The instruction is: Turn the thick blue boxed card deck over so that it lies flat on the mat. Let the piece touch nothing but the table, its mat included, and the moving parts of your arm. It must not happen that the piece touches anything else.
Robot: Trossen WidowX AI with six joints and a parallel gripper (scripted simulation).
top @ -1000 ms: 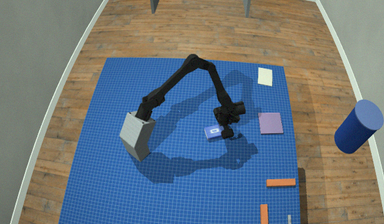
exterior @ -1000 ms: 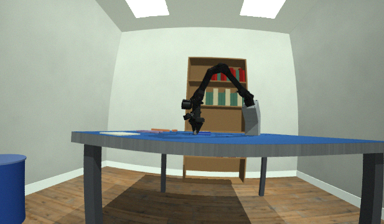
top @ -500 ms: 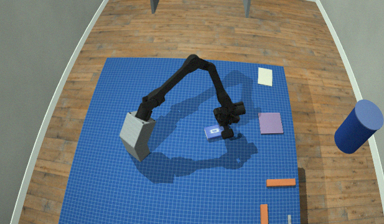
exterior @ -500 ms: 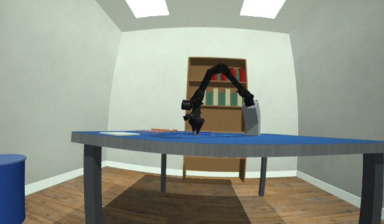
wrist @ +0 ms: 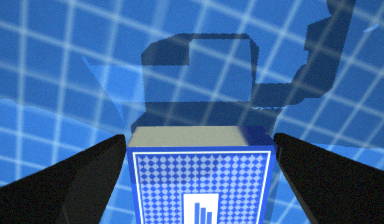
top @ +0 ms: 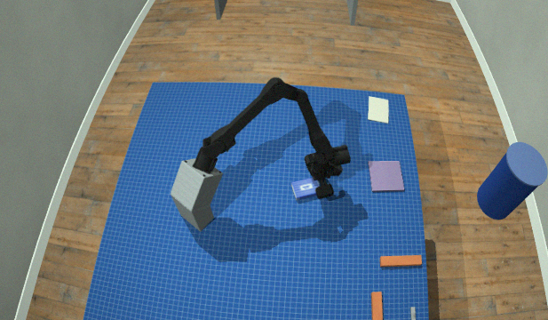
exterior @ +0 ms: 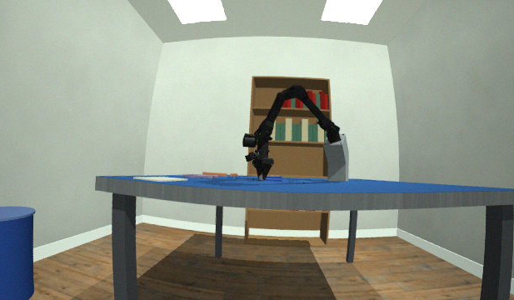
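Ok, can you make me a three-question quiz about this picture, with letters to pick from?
1. Where is the blue card deck?
A. between the gripper's fingers
B. on the purple square
C. on the floor

2. How many orange blocks lie on the mat?
A. none
B. two
C. five

3. How is the gripper?
A. open
C. squeezed tight on the deck
B. out of sight

Answers:
1 A, the wrist view shows a black finger on each side of the deck.
2 B, one orange block and another lie near the mat's corner.
3 A, its fingers stand wide, beside the deck.
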